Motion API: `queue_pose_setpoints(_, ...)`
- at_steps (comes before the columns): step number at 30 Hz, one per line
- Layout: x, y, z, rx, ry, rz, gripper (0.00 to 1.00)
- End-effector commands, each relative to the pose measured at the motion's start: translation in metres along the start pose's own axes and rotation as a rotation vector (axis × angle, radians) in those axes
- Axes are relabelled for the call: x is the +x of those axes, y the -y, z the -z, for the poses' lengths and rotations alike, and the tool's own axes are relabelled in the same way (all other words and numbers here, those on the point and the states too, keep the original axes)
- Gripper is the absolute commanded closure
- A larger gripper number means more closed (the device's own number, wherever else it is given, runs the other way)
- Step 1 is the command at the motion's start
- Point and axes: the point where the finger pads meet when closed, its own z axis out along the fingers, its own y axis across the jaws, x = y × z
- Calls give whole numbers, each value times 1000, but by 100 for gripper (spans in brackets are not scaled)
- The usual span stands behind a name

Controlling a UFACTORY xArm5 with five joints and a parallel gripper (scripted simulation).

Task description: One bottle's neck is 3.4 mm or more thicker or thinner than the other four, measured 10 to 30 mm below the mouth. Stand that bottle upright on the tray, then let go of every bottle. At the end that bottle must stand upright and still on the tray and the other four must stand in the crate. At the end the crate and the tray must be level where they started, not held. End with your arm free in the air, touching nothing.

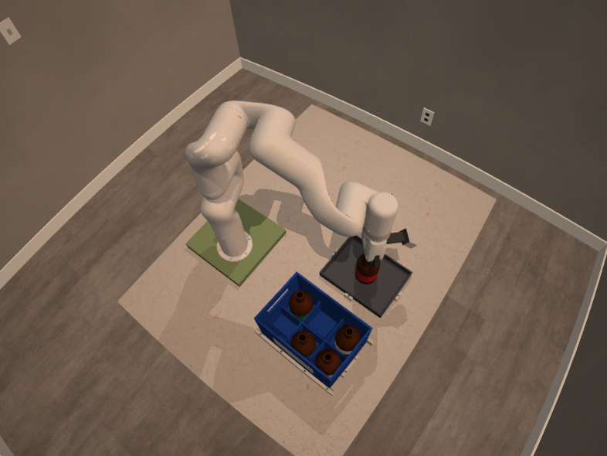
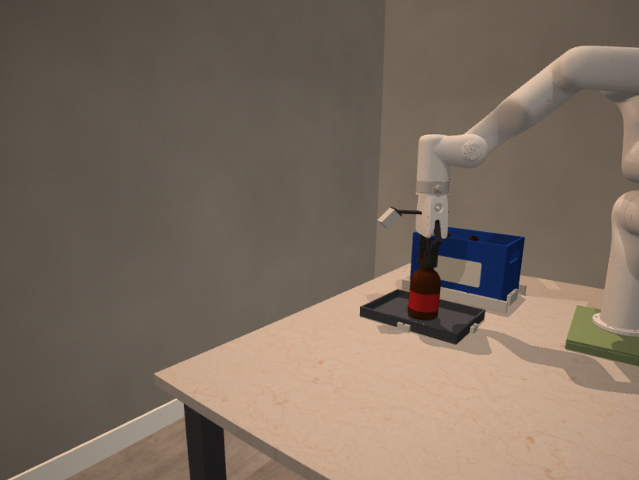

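A brown bottle with a red label (image 1: 367,270) (image 2: 423,292) stands upright on the dark grey tray (image 1: 365,274) (image 2: 422,316). Its base rests on the tray floor. My gripper (image 1: 370,259) (image 2: 428,257) points straight down and is shut on this bottle's neck. The blue crate (image 1: 312,328) (image 2: 468,263) sits beside the tray. Several brown bottles stand in its cells, such as one at the back (image 1: 300,302) and one at the front (image 1: 327,362). Two cells look empty. In the exterior view the crate's wall hides its bottles.
My arm's base stands on a green plate (image 1: 235,239) (image 2: 602,336) left of the tray. The table's edge (image 2: 232,413) drops off in front of the tray. A small camera bracket (image 2: 391,216) sticks out from my wrist.
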Motion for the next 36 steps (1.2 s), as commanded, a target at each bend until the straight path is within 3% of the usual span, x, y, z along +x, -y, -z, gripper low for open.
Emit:
queue_pose_setpoints(1, 1, 0, 2, -1, -4, 0, 100)
queue_pose_setpoints(7, 1, 0, 2, -1, -4, 0, 100)
queue_pose_setpoints(8, 1, 0, 2, -1, -4, 0, 0)
queue_pose_setpoints(36, 1, 0, 2, -1, -4, 0, 0)
